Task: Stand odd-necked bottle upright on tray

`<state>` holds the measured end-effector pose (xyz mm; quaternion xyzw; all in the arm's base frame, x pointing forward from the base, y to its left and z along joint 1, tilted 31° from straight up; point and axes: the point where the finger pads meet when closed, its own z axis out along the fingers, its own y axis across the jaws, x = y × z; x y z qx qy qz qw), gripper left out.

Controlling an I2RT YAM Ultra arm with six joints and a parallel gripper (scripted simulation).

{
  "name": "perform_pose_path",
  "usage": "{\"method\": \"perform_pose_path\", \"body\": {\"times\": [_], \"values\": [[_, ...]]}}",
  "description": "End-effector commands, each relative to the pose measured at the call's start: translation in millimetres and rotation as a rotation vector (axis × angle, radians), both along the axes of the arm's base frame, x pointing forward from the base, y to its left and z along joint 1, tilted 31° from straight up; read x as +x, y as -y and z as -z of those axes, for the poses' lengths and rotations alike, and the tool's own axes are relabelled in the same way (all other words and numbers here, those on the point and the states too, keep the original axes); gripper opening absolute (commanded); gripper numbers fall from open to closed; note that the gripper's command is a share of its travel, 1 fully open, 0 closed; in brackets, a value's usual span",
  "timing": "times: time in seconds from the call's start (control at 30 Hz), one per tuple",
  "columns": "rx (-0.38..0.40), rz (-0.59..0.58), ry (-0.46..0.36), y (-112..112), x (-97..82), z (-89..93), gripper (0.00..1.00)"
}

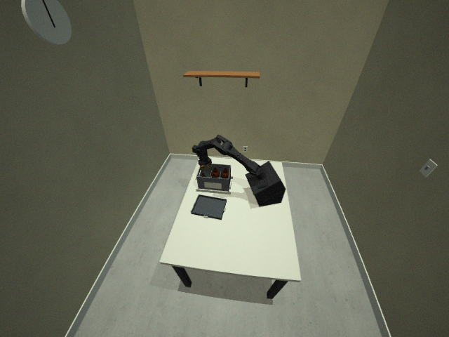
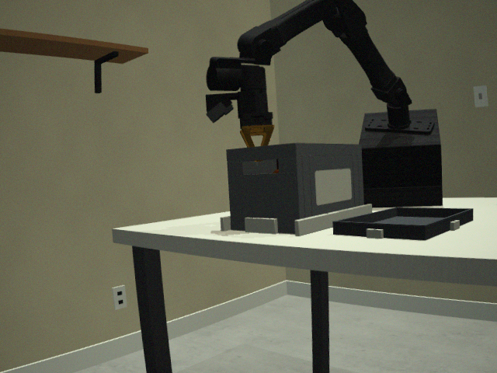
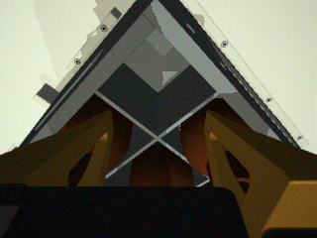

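Overhead, the top view shows a room with a white table (image 1: 236, 239) (image 2: 180, 237). My black arm (image 1: 237, 156) (image 2: 377, 60) rises from a dark block (image 1: 271, 197) (image 2: 401, 172) on the table, bends over, and reaches down to a grey crate (image 1: 200, 183) (image 2: 262, 196) (image 3: 203, 59). My hand (image 1: 205, 167) (image 2: 257, 147) (image 3: 158, 119) points down over one end of the crate. Two brown bottles (image 1: 215, 173) stand side by side towards the crate's other end. A shallow dark tray (image 1: 209, 207) (image 2: 379, 228) lies flat near the crate, apart from it. A wooden shelf (image 1: 221, 74) (image 2: 72, 46) is fixed to the wall.

Seen from the side, in the exterior view, my yellow fingers reach down behind the crate's top edge. The crate sits upright, with a pale panel on one side and low grey strips along its foot. The tray is just beside it, and the crate wall hides most of what is inside.

Lastly, the wrist view looks down into the crate, where thin dividers cross. My fingers are spread apart, gripping nothing. Brown bottle sides (image 3: 158, 169) show between and beneath them. I cannot tell which bottle has the odd neck.
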<state>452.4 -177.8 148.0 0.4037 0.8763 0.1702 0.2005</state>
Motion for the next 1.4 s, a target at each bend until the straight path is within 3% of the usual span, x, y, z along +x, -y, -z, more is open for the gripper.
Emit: {"method": "perform_pose_path", "body": {"times": [0.0,0.8,1.37], "values": [[-0.034,0.015,0.041,11,-5.8,-30.0,0.61],[-0.029,0.012,0.044,15,-37.3,-81.4,0.61],[-0.031,0.012,0.043,16,-41.6,-87.6,0.61]]}}
